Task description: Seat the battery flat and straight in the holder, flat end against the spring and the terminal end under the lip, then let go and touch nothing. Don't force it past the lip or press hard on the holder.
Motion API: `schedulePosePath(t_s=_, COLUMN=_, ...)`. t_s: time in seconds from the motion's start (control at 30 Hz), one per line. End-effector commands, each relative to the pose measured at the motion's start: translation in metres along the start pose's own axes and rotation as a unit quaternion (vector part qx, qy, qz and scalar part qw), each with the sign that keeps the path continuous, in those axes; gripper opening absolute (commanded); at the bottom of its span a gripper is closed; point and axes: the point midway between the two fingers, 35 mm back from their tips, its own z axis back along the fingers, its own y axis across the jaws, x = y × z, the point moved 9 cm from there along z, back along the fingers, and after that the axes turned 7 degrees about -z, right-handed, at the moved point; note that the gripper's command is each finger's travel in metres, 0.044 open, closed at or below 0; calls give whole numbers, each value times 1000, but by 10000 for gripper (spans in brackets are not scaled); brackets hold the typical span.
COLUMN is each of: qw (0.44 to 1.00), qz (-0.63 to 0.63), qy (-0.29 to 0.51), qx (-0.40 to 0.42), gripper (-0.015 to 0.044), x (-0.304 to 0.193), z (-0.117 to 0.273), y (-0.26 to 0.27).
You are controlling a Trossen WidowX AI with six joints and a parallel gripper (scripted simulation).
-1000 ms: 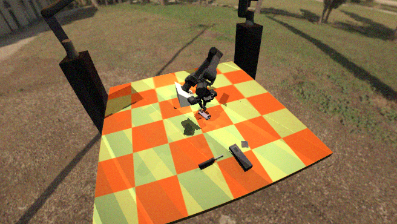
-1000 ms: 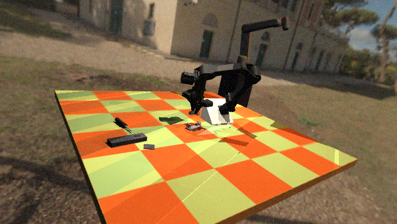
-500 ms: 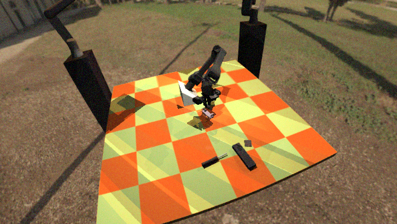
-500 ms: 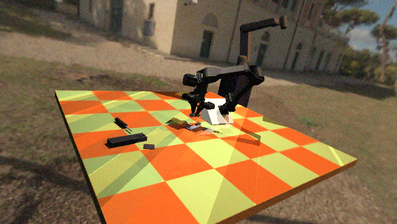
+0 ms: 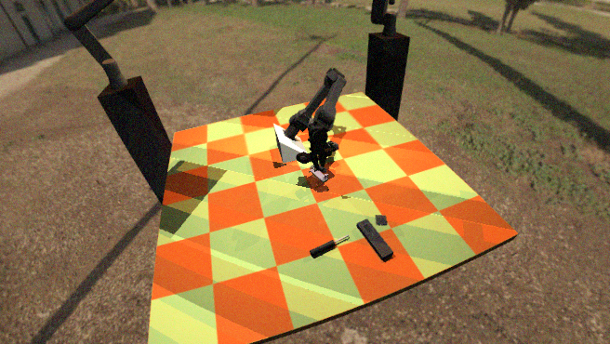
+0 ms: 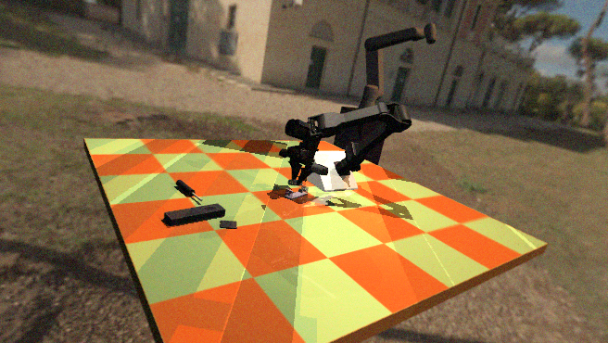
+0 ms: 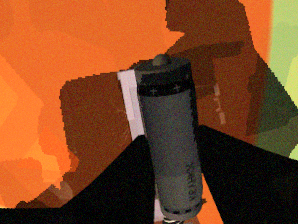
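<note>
My gripper [image 5: 320,169] [image 6: 294,183] [image 7: 172,139] is shut on the battery [image 7: 167,117], with one finger on each side of its body. In the wrist view its terminal end points up the picture and its flat end is at the bottom. The pale holder [image 5: 321,176] [image 6: 297,195] [image 7: 131,105] lies on the table beneath the gripper. In the wrist view one pale holder wall shows along the battery's left side, and a shiny coil shows just below the flat end. The battery hides most of the holder. Whether they touch is unclear.
A white wedge-shaped block [image 5: 289,150] [image 6: 330,173] stands beside the arm, close to the holder. Farther off lie a screwdriver [image 5: 323,249] [image 6: 185,187], a long black box [image 5: 375,240] [image 6: 195,214] and a small dark square piece [image 5: 381,219] [image 6: 228,224].
</note>
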Motion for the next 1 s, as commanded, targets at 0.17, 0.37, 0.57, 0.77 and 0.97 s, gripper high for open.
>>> schedulePosePath(t_s=0.17, qw=1000, qz=-6, qy=-18, qx=1, gripper=64, x=-6, z=-5, y=3)
schedulePosePath(t_s=0.37, qw=999, qz=-7, qy=-35, qx=0, gripper=64, x=-10, z=-9, y=2)
schedulePosePath(t_s=0.57, qw=999, qz=-9, qy=-52, qx=0, gripper=64, x=-15, z=-11, y=1)
schedulePosePath(t_s=0.77, qw=998, qz=-10, qy=-69, qx=0, gripper=64, x=-19, z=-14, y=1)
schedulePosePath(t_s=0.97, qw=996, qz=-11, qy=-85, qx=1, gripper=64, x=-24, z=-16, y=0)
